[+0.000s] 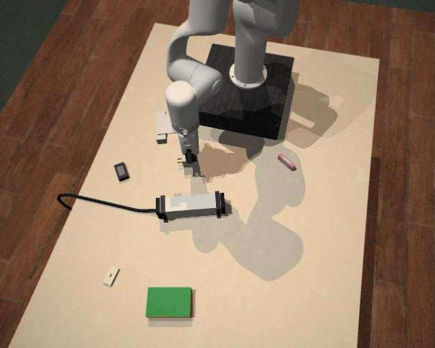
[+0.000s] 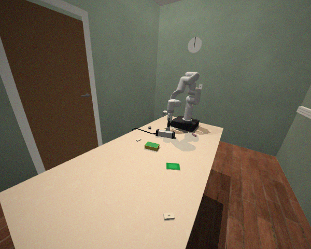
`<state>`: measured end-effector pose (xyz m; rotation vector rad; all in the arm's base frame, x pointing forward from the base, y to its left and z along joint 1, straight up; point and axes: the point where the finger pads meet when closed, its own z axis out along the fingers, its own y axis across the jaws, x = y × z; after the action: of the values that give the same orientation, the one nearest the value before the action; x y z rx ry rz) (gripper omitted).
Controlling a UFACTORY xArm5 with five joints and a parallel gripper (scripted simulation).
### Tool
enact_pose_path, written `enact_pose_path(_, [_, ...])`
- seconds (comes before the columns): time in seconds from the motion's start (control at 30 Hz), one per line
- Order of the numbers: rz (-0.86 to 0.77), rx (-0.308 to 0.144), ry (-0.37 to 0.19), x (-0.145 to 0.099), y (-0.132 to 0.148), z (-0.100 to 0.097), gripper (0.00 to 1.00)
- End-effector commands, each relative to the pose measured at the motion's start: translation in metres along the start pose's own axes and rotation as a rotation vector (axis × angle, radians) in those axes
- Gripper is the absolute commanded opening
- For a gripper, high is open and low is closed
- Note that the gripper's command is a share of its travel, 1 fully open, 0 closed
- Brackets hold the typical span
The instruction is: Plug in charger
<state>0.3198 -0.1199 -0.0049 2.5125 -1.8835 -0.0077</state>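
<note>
The white power strip (image 1: 189,205) lies on the table with black clamps at both ends and a black cable (image 1: 98,202) running off to the left; it also shows small in the exterior view (image 2: 165,133). The charger sits on the table between the strip and the robot base; only its two brass prongs (image 1: 179,159) show, and its body is hidden under the fingers. My gripper (image 1: 189,156) points straight down over the charger, low at the table, with its fingers standing apart around it. In the exterior view the gripper (image 2: 168,123) stands just behind the strip.
A small black device (image 1: 121,171) lies left of the gripper, a pink eraser (image 1: 286,162) to the right. The black robot base (image 1: 247,93) is close behind. A green sponge (image 1: 168,301) and a small white piece (image 1: 111,275) lie nearer the front.
</note>
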Motion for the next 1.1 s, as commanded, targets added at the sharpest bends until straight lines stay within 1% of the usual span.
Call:
enact_pose_path(0.0, [0.0, 0.003, 0.002, 0.001, -0.002, 0.008, 0.53])
enact_pose_path(0.13, [0.0, 0.003, 0.002, 0.001, -0.002, 0.018, 0.53])
enact_pose_path(0.2, [0.0, 0.003, 0.002, 0.001, -0.002, 0.018, 0.53])
enact_pose_path(0.63, [0.0, 0.003, 0.002, 0.001, -0.003, 0.044, 0.53])
enact_pose_path(1.07, [0.0, 0.003, 0.002, 0.001, -0.003, 0.053, 0.53])
